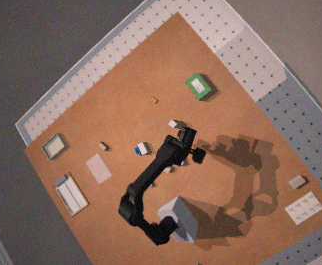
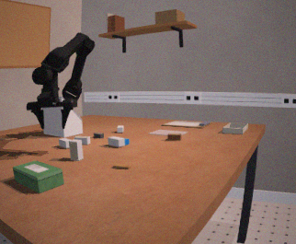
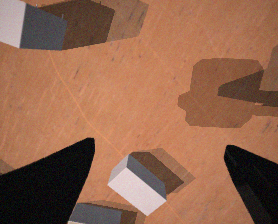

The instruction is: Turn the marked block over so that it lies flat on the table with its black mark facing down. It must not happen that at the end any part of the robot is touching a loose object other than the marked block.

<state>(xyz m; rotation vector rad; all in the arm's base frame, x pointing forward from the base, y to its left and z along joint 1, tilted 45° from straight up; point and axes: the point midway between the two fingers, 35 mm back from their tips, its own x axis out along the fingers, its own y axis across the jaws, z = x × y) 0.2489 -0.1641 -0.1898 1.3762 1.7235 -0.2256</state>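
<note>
Mid-desk, hand hangs spread wide, grasping nothing, above white block; no black mark visible; turning over not yet begun.

Top overhead, exterior low and sideways, wrist close—probably straight down—sharing table.

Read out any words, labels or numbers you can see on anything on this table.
No text is legible.
Green box: white label, too blurred to read.
White sheet: rows of marks, too small to read.
White tray: nothing readable.
White blocks: no readable marks.
</note>
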